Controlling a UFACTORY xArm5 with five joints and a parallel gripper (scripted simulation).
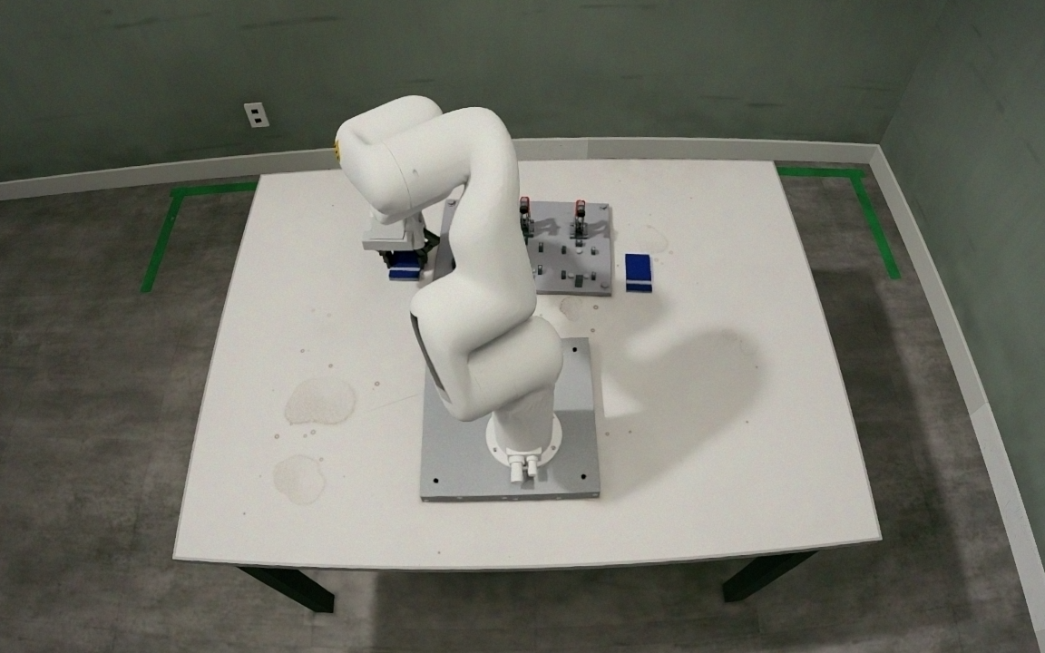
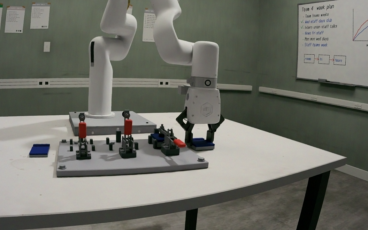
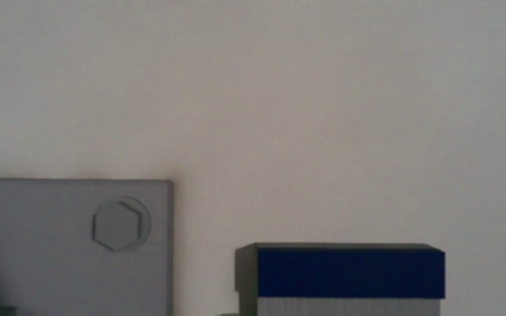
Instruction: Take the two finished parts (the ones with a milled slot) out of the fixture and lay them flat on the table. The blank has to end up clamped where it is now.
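My jaws are clamped on a slotted part, flat at table level below me. Beside them, on the plate, the blank sits under its clamp. Other slotted part: on table, far side of plate from jaws. Step, prob.: setting down no. 2. Next: open, back straight up w/o dragging it.

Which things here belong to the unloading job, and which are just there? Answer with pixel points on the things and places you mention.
Job:
- slotted part in the gripper (image 1: 406, 258) (image 2: 200, 136)
- slotted part (image 1: 639, 272) (image 2: 39, 150) lying flat
- clamped blank (image 2: 158, 137)
- fixture (image 1: 603, 243) (image 2: 99, 168) (image 3: 73, 263)

Just there:
- whiteboard (image 2: 362, 57)
- wall papers (image 2: 40, 15)
- green floor tape (image 1: 159, 243)
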